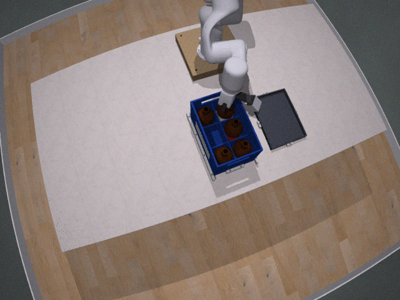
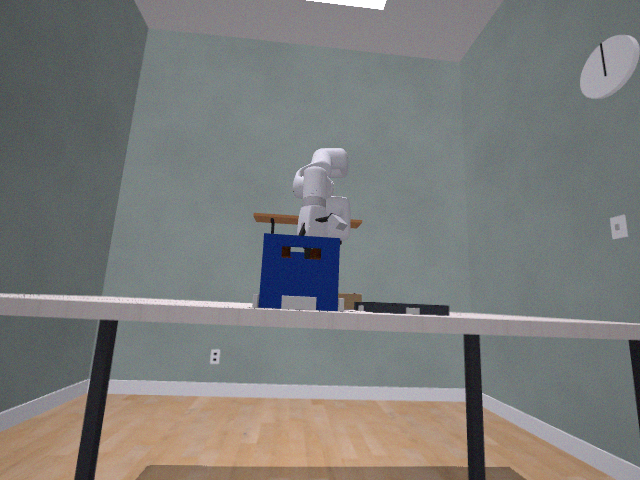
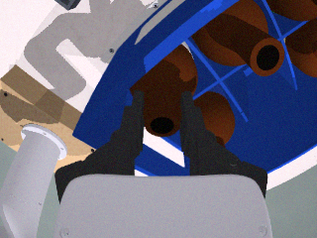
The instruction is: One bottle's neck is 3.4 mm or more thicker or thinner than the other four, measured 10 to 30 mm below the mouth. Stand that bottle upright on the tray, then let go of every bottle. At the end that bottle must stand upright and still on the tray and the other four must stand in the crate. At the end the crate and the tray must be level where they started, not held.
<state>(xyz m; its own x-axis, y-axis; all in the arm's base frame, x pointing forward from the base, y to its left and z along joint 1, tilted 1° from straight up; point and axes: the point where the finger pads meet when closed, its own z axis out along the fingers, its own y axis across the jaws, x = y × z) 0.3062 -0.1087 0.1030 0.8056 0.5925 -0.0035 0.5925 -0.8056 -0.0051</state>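
A blue crate (image 1: 224, 132) stands on the white mat and holds several brown bottles in its cells. My gripper (image 3: 161, 104) is shut on the neck of the bottle (image 1: 225, 110) in the back right cell, nearest the arm's base; the two dark fingers press its neck (image 3: 161, 122) from both sides. The bottle still stands in its cell. The other bottles stand at the back left (image 1: 205, 115), middle right (image 1: 233, 127), front right (image 1: 242, 147) and front left (image 1: 222, 154). The middle left cell (image 1: 215, 135) is empty. The dark grey tray (image 1: 279, 119) lies flat right of the crate.
The arm's wooden base plate (image 1: 202, 54) lies behind the crate. From the low side view the crate (image 2: 299, 272) hides the bottles and the tray (image 2: 402, 308) shows as a thin dark strip to its right.
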